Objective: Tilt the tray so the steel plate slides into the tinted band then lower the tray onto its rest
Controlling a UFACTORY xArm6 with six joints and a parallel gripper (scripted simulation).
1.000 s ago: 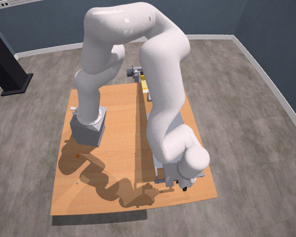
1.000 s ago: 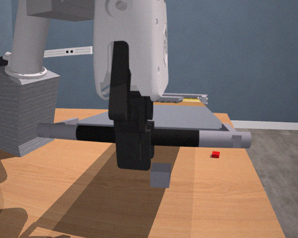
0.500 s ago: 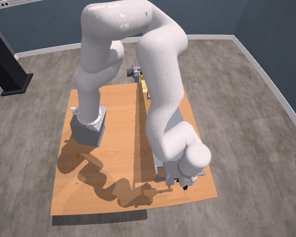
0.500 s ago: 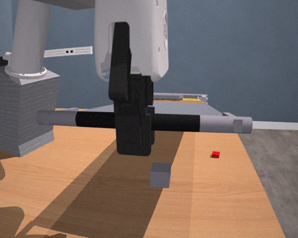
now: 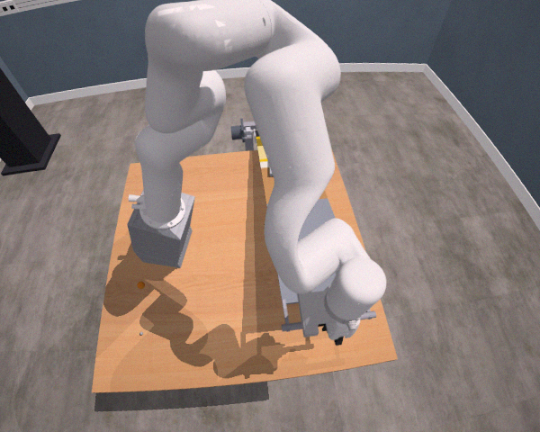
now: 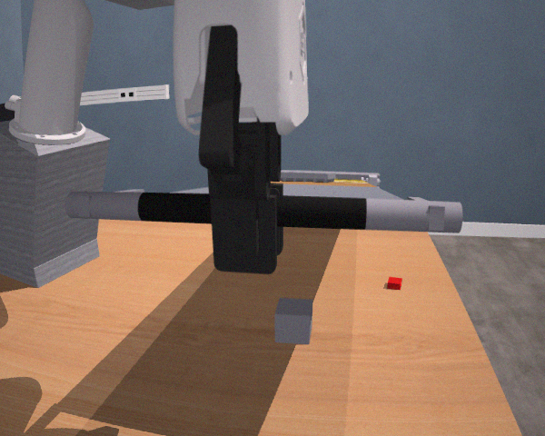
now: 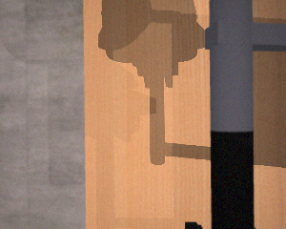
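My gripper (image 6: 244, 220) is shut on the black middle of the tray's handle bar (image 6: 320, 212), which it holds well above the wooden table. The bar also shows in the wrist view (image 7: 231, 119) as a grey and black rod. The grey tray bed (image 6: 310, 190) runs back from the bar, seen almost edge-on, with the handle end raised. A yellow tinted strip (image 6: 348, 180) shows at the far end; it also shows in the top view (image 5: 262, 156). The arm hides most of the tray (image 5: 307, 223) there. I cannot make out the steel plate.
A small grey block (image 6: 293, 321) stands on the table below the raised handle. A small red cube (image 6: 394, 282) lies to its right. The arm's grey base (image 5: 161, 232) stands on the left of the table. The tray's pivot (image 5: 242, 131) is at the far edge.
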